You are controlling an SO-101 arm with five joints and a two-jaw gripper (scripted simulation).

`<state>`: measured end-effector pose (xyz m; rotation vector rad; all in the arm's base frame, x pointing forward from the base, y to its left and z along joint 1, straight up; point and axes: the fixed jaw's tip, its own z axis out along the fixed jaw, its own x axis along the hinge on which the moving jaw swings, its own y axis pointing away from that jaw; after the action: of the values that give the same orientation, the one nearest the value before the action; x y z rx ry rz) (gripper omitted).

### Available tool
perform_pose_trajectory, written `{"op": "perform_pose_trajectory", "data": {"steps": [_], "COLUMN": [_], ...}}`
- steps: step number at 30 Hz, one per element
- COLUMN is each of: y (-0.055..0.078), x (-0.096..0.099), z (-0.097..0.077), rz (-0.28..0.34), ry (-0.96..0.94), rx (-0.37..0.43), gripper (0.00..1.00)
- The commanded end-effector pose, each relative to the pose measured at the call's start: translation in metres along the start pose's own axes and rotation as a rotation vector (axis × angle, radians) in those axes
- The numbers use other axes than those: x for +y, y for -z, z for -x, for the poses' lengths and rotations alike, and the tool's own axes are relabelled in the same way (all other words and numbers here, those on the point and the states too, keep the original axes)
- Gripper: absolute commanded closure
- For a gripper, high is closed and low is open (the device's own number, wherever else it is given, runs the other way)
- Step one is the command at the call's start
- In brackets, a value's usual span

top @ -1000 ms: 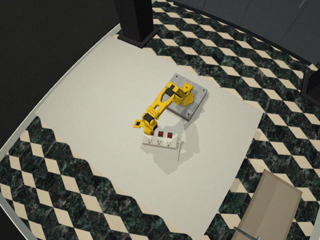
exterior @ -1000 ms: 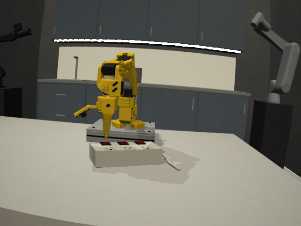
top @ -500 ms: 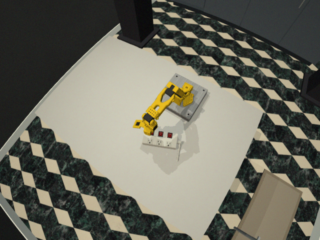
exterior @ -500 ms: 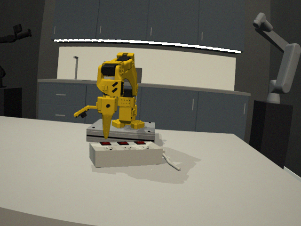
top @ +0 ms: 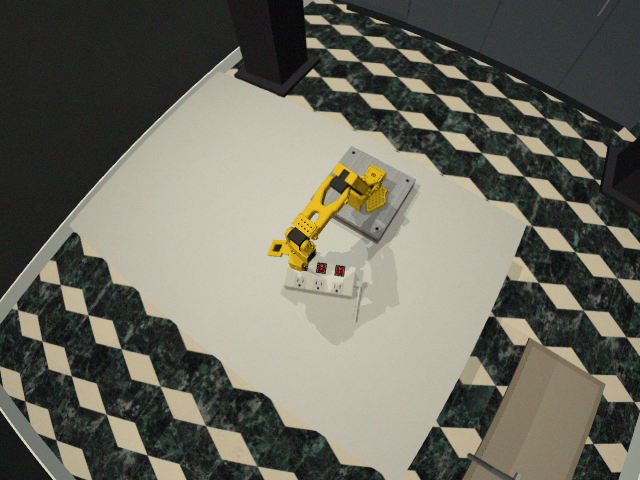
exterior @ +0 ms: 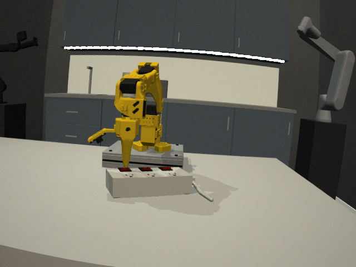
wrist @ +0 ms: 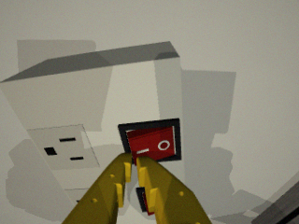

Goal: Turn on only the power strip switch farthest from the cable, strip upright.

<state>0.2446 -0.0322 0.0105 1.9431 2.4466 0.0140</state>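
Observation:
A white power strip (top: pixel 316 284) (exterior: pixel 149 185) (wrist: pixel 70 103) lies right way up on the table, with its red switches and sockets facing up. Its cable (top: pixel 356 304) (exterior: pixel 202 193) leaves the right end. My gripper (top: pixel 299 265) (exterior: pixel 125 166) (wrist: pixel 133 161) is shut on nothing and points straight down. Its tip touches the "I" half of the end switch (exterior: pixel 125 169) (wrist: pixel 151 142) farthest from the cable. The middle switch (top: pixel 321 268) (exterior: pixel 145 168) and the switch nearest the cable (top: pixel 339 270) (exterior: pixel 165 168) show red beside it. I cannot tell their positions.
The arm's grey base plate (top: pixel 392 206) (exterior: pixel 172 156) sits just behind the strip. A black pedestal (top: pixel 273 41) stands at the table's far corner. A grey robot arm (exterior: pixel 336 72) on a dark stand (exterior: pixel 319 152) is off the right edge.

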Motion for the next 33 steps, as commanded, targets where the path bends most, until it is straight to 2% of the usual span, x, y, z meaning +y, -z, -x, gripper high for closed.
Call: {"op": "perform_pose_trajectory", "data": {"steps": [1,17,27,33], "y": [-0.0044,-0.0014,-0.0105,-0.0111], "x": [-0.0047,-0.0042,-0.0061,-0.0063], "z": [0.0003,0.0004,-0.0002,-0.0003], "rz": [-0.02,-0.02,-0.02,-0.02], "ry": [-0.01,-0.01,-0.01,-0.01], "rx": [0.009,0.009,0.009,0.009], "gripper": [1.0,1.0,1.0,1.0]}}
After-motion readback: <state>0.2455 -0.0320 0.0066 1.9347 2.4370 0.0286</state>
